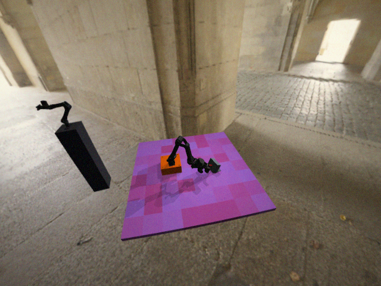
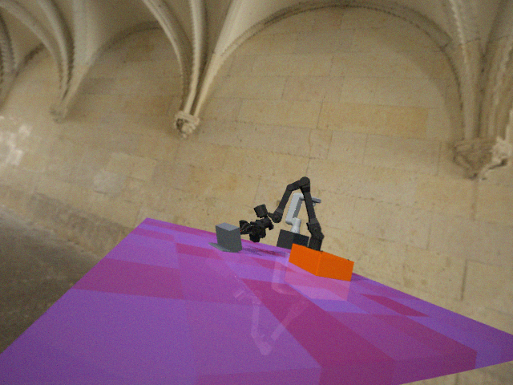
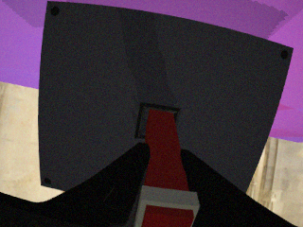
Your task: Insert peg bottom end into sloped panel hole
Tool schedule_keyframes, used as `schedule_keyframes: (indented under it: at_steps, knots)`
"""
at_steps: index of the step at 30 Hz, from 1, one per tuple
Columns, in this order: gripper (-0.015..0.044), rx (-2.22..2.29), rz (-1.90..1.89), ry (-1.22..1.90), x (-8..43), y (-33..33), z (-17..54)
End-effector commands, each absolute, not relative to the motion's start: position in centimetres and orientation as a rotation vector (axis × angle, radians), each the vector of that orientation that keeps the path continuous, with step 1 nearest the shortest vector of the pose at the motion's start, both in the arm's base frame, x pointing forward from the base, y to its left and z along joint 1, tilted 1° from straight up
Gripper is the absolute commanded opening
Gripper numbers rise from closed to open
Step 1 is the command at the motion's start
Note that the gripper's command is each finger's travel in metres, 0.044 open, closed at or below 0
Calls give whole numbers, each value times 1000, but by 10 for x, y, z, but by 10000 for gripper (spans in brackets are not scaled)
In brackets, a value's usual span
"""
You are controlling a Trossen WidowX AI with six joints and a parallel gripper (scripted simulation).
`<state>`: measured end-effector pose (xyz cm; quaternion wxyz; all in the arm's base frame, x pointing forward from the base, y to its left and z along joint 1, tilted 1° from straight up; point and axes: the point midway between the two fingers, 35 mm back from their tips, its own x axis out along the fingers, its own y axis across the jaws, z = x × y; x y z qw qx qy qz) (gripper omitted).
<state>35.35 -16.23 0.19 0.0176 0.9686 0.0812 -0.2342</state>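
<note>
Now hand (image 3: 166,204) clamped on red peg (image 3: 166,151), its tip at the panel (image 3: 95,89) hole (image 3: 158,109).

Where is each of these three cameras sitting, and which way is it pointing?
Top: high and far off, looking down at the purple checkered table; the whole black arm shows on its orange base block.
Exterior: low, across the table, facing the arm; the sloped dark grey panel shows from behind.
Wrist: on the arm, looking along the gripper shut on the dark red square peg, whose tip meets the square hole.
Shared: all show the panel.
</note>
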Motion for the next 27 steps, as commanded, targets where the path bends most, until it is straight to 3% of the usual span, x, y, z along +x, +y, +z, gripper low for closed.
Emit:
schedule_keyframes:
  at_steps: [1,27]
  knots:
    - [0,3009,-723,244,356,-164,2]
    - [0,3010,-722,244,365,-162,-3]
